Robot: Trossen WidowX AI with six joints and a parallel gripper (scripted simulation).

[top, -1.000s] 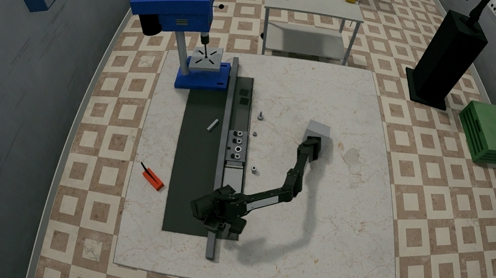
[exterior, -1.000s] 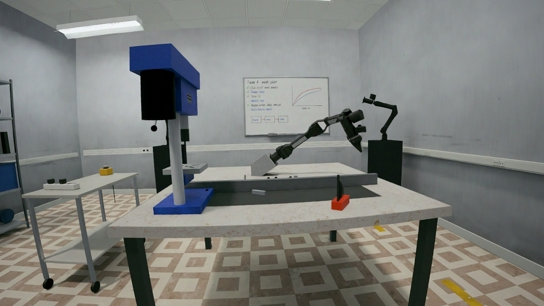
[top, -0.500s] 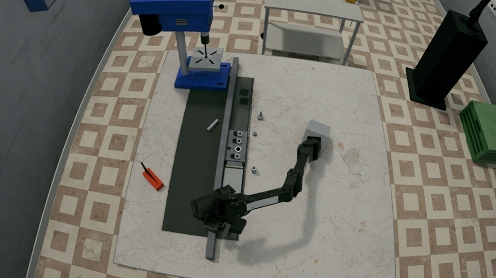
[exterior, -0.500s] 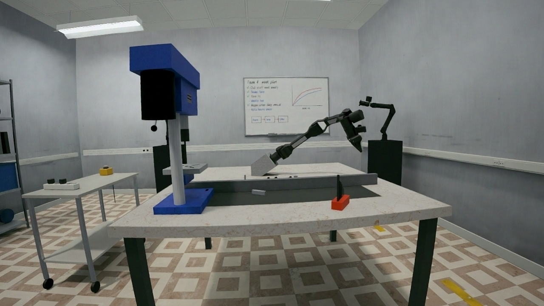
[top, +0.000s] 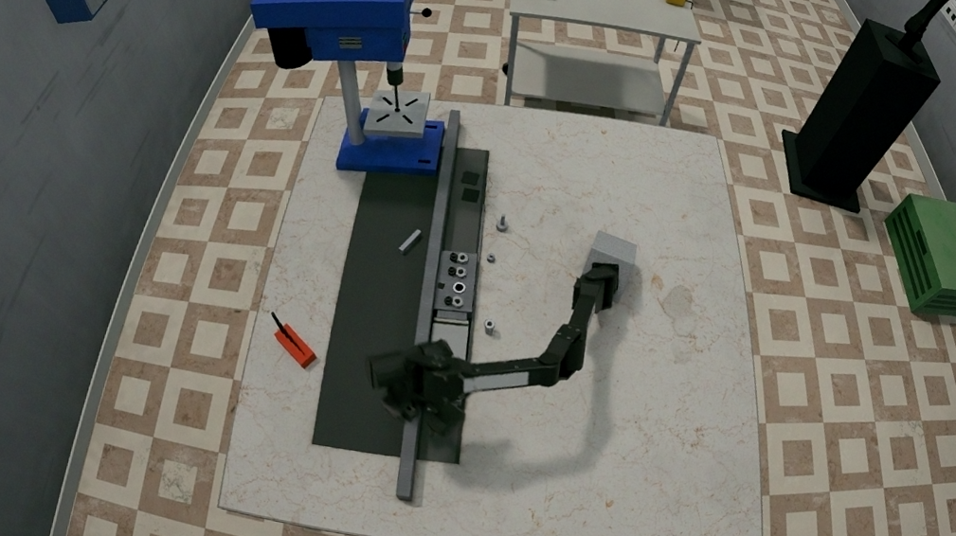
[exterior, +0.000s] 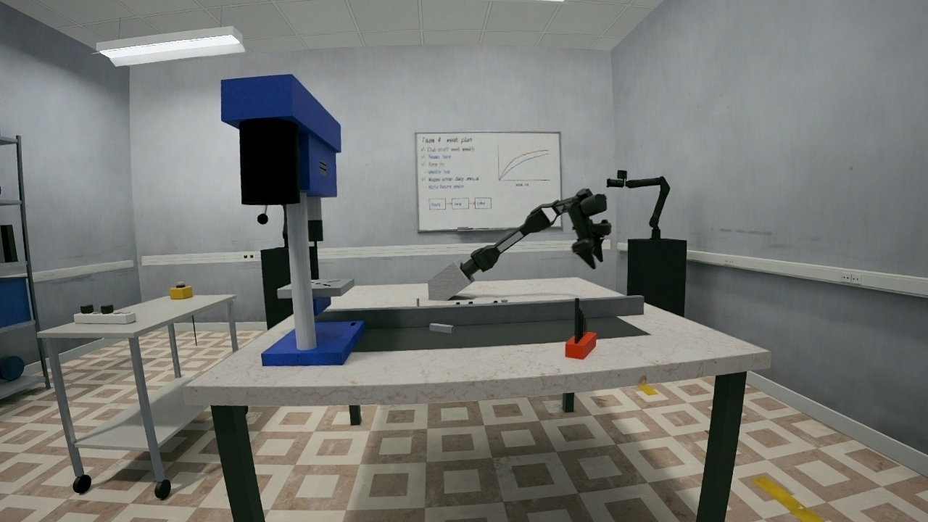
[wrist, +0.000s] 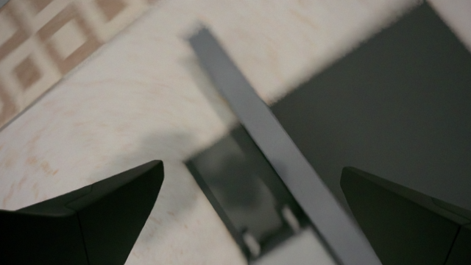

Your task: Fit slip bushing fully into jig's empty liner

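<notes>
The jig's sliding plate (top: 456,280) lies on the dark mat beside a long grey rail (top: 426,300). It carries a row of liners; one (top: 459,287) shows as a pale open ring. A lighter grey block (top: 451,338) sits against the plate's near end. Three small grey bushing-like parts lie on the marble to the right of the jig: one (top: 490,326) near the plate's near end, one (top: 491,256) by its far end, one (top: 503,223) farther back. My gripper (top: 409,403) is open and empty, high above the rail's near end, also in the side view (exterior: 589,249). The wrist view (wrist: 254,184) is blurred and shows the rail (wrist: 265,121) between the fingers.
A blue drill press (top: 352,57) stands at the table's far left corner. A red block with a black pin (top: 293,344) stands left of the mat. A small grey bar (top: 409,240) lies on the mat (top: 371,317). Two dark squares (top: 469,184) lie beyond the jig.
</notes>
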